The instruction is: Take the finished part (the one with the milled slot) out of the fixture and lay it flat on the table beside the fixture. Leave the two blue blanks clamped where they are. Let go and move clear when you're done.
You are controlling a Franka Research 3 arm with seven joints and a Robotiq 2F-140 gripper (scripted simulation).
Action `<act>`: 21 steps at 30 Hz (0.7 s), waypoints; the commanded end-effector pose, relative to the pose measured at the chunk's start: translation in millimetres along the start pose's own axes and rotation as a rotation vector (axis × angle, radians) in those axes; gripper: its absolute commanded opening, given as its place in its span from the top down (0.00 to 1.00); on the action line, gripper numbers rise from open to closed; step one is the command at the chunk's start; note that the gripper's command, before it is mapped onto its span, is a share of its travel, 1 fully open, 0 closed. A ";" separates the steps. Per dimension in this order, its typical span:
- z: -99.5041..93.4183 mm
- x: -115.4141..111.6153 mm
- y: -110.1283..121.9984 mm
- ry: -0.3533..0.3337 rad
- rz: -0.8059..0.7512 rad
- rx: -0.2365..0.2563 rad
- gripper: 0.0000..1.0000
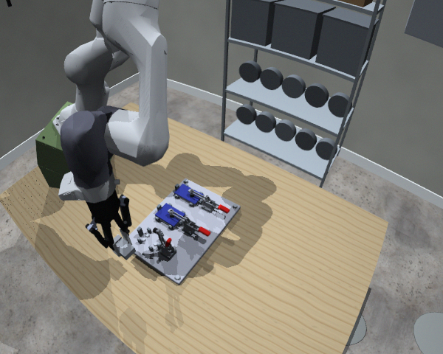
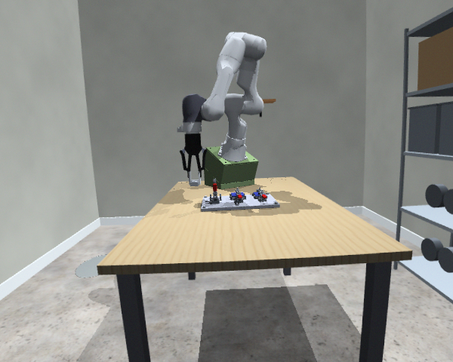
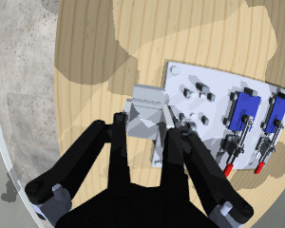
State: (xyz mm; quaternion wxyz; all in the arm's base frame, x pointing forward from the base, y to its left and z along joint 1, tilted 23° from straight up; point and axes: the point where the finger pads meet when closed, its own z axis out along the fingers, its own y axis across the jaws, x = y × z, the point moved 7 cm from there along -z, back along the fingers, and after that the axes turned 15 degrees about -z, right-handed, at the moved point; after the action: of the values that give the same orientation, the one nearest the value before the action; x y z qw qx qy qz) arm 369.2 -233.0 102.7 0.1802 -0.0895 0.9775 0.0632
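Right, here is how I read it from my station, placing everything against the fixture (image 1: 218, 228).

Gripper: my gripper (image 1: 117, 239) is clamped on the finished part (image 1: 123, 246), jaws partly closed around it and holding firm.

Part location: the grey part hangs just off the fixture's edge on the robot-base side, next to the vacated station. In the exterior view it looks lifted above the table (image 2: 257, 245), not resting on it.

Empty station: the toggle clamp (image 1: 166, 249) nearest the part stands raised, its red handle up; the locating pins beside it are bare.

Blue blanks: both blue blanks (image 1: 167, 213) and (image 1: 184, 192) sit further along the fixture, away from the part, each under a closed clamp with its red handle lying flat.

Handling: I judge the part to be a rigid metal block, small but dense for its size, with smooth faces that could slip if the grip loosens. It will not flex or bruise.

Grip point: I would keep hold across its two opposed flat sides, as now; the slot itself I cannot make out.

Next: lower it onto bare table beside the fixture, broad face down, and release only once it rests.
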 end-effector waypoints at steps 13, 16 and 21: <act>0.5 3.4 -15.3 -0.010 -0.040 -0.012 1.00; 0.6 3.6 -16.4 -0.010 -0.040 -0.012 1.00; 0.6 4.0 -18.0 -0.010 -0.040 -0.012 1.00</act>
State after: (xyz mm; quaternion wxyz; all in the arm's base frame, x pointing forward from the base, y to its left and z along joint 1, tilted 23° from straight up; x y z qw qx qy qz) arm 369.0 -249.5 98.7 0.1826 -0.1007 0.9758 0.0657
